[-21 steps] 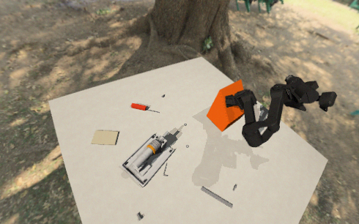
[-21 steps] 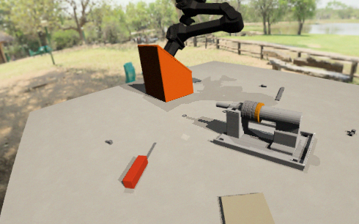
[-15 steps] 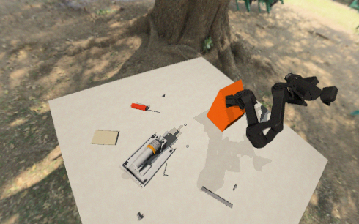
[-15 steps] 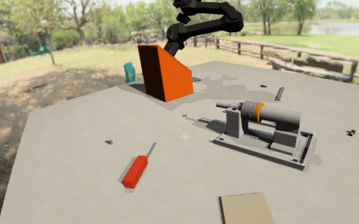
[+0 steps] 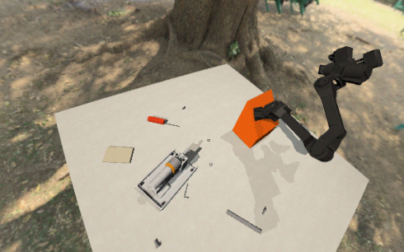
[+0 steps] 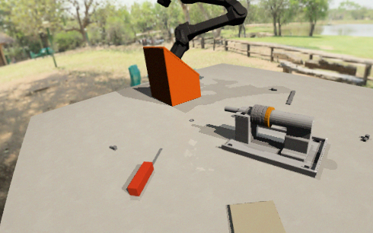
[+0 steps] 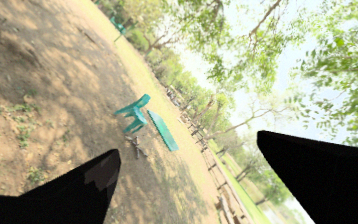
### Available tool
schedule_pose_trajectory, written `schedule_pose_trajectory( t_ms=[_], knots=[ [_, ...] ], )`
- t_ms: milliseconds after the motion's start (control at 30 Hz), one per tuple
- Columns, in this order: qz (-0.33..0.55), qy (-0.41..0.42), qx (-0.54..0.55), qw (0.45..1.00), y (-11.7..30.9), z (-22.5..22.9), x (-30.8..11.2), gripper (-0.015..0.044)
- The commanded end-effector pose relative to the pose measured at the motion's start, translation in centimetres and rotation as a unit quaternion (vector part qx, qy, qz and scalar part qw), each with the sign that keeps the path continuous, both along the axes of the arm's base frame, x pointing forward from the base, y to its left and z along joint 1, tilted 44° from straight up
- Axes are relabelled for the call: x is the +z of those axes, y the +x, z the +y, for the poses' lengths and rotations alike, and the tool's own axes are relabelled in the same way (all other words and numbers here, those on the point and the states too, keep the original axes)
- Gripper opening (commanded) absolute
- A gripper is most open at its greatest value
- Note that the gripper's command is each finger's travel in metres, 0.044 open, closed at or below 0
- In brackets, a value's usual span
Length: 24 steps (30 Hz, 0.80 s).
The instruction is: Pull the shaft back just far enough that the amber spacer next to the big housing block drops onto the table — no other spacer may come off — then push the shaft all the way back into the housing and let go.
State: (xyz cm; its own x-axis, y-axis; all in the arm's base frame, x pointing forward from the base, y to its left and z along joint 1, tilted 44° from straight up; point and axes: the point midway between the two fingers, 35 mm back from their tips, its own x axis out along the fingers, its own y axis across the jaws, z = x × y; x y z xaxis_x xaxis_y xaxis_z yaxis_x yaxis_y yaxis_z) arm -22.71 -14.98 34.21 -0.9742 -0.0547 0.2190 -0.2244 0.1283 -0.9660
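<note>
The amber spacer [image 5: 171, 168] [image 6: 269, 116] sits around the shaft line, against the big grey housing block [image 5: 159, 179] [image 6: 294, 119]. Several grey spacers [image 6: 259, 113] stand packed together on its other side. The shaft's thin end [image 6: 232, 109] sticks out past the smaller upright support [image 6: 242, 129]. The fixture stands on its grey base tray [image 6: 269, 157]. My gripper [image 5: 359, 58] [image 7: 189, 146] is open and empty, high up and far to the right of the fixture in the top view, facing away from the table. It is mostly cut off in the exterior view.
An orange wedge [image 5: 247, 123] [image 6: 183, 81] stands by the arm's base. A red screwdriver [image 5: 156, 120] [image 6: 141, 179], a tan pad [image 5: 118, 155] [image 6: 256, 218], a grey bar [image 5: 244, 221] [image 6: 291, 97], an L-shaped key [image 5: 186, 191] and small hardware lie around the fixture.
</note>
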Motion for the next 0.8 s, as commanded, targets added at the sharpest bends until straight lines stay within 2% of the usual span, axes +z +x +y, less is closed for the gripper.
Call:
schedule_pose_trajectory(
  t_ms=[0, 233, 367, 767],
  knots=[
    [-0.019, 0.021, 0.113, 0.993, 1.3, -6.2, -0.6, 0.0440],
    [-0.070, 0.063, 0.293, 0.951, 6.4, -15.8, -3.3, 0.0440],
    [-0.106, 0.084, 0.373, 0.918, 10.5, -19.8, -5.5, 0.0440],
    [-0.169, 0.124, 0.498, 0.841, 20.1, -24.6, -10.3, 0.0440]
  ],
)
